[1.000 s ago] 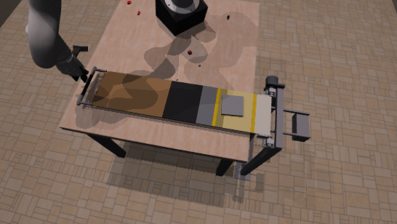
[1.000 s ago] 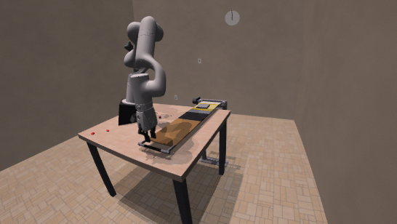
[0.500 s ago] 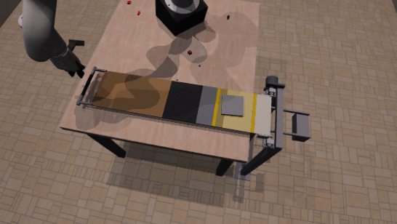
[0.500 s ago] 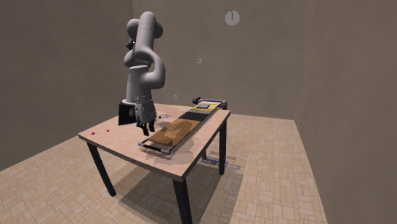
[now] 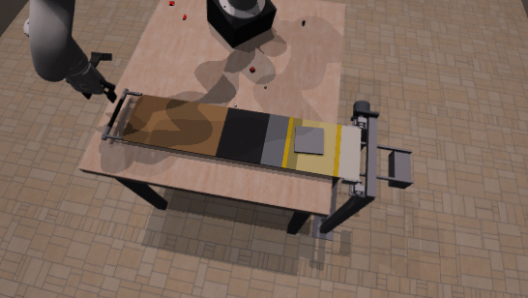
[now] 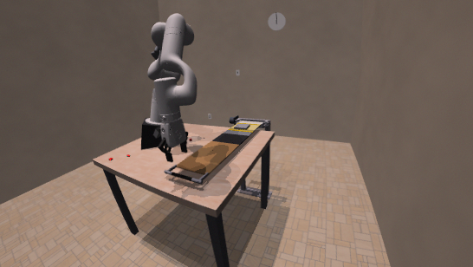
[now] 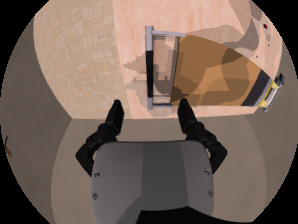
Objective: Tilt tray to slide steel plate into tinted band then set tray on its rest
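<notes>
The long tray (image 5: 160, 126) (image 6: 208, 158) (image 7: 206, 76) lies low along the table, with its handle bar (image 5: 116, 118) (image 6: 184, 177) (image 7: 149, 63) at the left end. The square grey steel plate (image 5: 309, 140) (image 6: 242, 126) lies flat on the bed inside the pale yellow tinted band (image 5: 309, 162), between the two solid yellow lines (image 5: 288, 140) (image 5: 337, 152) and touching neither. My gripper (image 5: 107, 73) (image 6: 175, 153) (image 7: 150, 105) is open and empty. It hangs above and just beyond the handle bar, clear of it.
A grey pivot stand (image 5: 369, 145) with a side bracket (image 5: 398, 166) holds the tray's far end past the table edge. The arm's black base (image 5: 242, 19) sits at the back of the table (image 5: 218, 179). Small red markers (image 5: 251, 70) lie on the top.
</notes>
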